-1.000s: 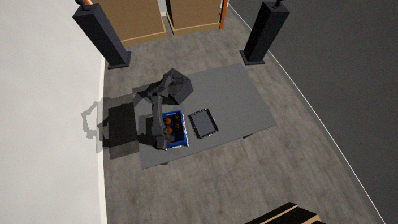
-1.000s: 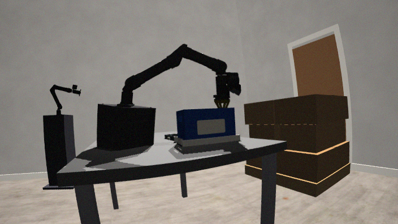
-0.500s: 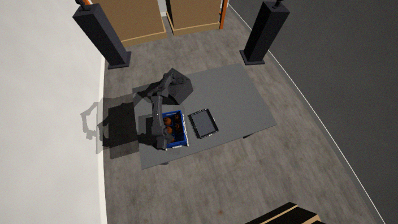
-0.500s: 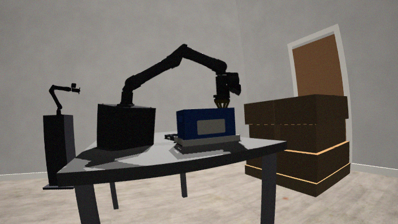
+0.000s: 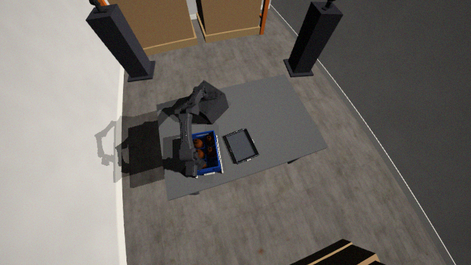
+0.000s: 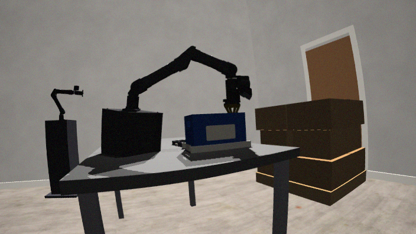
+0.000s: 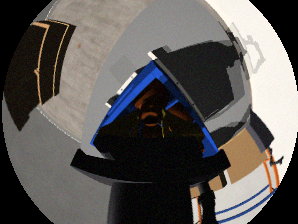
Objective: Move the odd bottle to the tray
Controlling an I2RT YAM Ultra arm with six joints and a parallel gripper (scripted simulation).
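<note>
The blue crate (image 5: 206, 156) stands on the grey table, left of the dark tray (image 5: 241, 146). Several brown bottles (image 5: 198, 143) stand in its cells. My gripper (image 6: 232, 110) hangs straight down over the crate's near left corner, its fingers just at the rim, and is shut on the neck of a brown bottle (image 7: 154, 117) that still stands in the crate. In the wrist view the crate (image 7: 156, 123) lies right under the fingers and the bottle top is dark and partly hidden. In the overhead view my arm covers the crate's left cells.
The arm's black base box (image 6: 132, 132) stands at the table's back left. Cardboard boxes (image 6: 313, 145) are stacked beyond the table's right end. Two dark pillars (image 5: 120, 43) stand on the floor behind the table.
</note>
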